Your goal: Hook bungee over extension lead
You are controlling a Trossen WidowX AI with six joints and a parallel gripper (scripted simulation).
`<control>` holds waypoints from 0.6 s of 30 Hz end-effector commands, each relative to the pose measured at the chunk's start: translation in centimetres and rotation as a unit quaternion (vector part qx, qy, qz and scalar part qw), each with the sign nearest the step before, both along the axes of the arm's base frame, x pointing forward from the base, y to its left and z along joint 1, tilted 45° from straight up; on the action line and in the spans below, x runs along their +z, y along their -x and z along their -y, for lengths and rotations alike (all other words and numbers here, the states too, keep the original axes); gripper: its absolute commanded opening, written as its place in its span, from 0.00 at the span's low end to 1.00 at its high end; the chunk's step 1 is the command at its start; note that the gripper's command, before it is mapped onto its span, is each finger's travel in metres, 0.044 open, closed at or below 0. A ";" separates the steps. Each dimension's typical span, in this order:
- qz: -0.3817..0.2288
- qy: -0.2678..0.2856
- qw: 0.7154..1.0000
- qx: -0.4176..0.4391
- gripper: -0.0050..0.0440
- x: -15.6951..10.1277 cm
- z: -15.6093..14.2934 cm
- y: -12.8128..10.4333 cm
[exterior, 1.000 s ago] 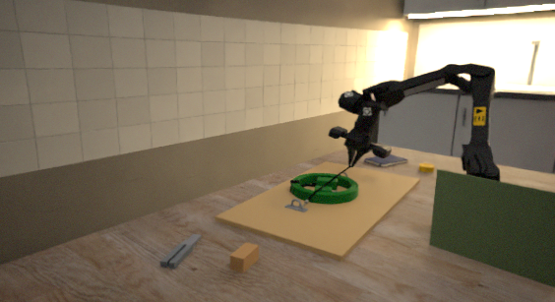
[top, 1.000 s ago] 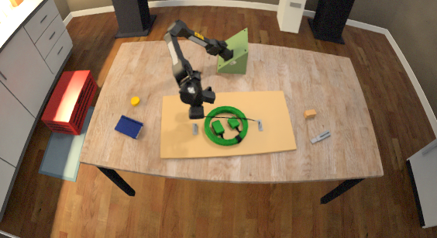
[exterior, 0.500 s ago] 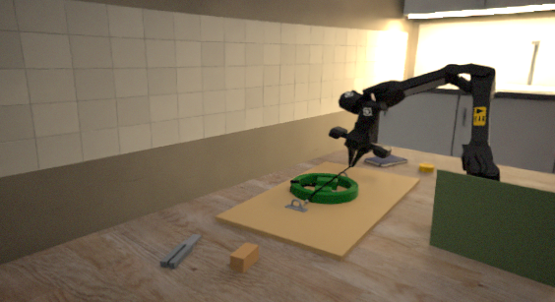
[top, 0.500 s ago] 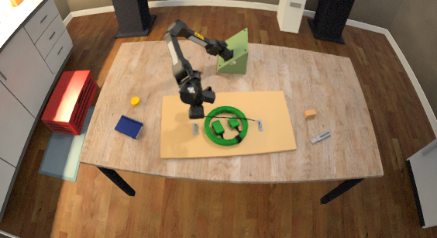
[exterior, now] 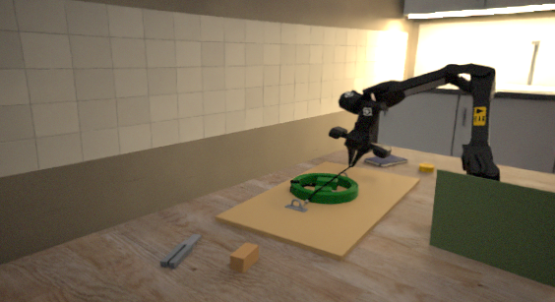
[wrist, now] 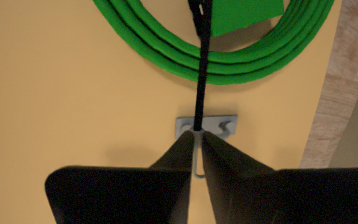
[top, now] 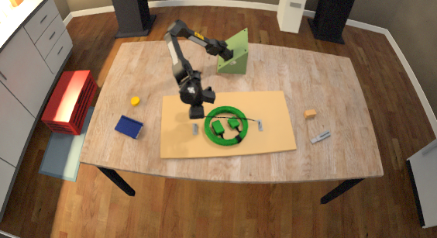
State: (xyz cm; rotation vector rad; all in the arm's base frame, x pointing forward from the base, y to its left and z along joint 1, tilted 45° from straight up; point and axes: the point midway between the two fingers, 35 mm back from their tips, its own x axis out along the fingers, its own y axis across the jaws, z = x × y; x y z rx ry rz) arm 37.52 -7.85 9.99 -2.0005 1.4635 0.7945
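Wrist view: my gripper [wrist: 196,137] pinches the bungee's free hook [wrist: 199,157] above the second eye [wrist: 207,126]; next, I lower and engage it.

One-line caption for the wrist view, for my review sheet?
Gripper shut on the bungee's hook, cord stretched over the green coiled lead, above a tie-down eye.

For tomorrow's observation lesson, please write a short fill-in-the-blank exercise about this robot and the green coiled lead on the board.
1. The coiled lead is coloured ____.
2. The gripper is shut on the bungee's ____.
3. The bungee runs from the gripper across the ____.
4. The far end of the bungee reaches the other ____.

Missing words: green; hook; lead; eye
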 end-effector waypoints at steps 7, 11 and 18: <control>0.012 0.002 1.000 0.000 0.00 0.8 0.0 -0.2; 0.012 0.002 1.000 0.000 0.00 0.7 0.1 -0.2; 0.014 0.002 1.000 -0.003 0.00 0.2 1.0 -0.3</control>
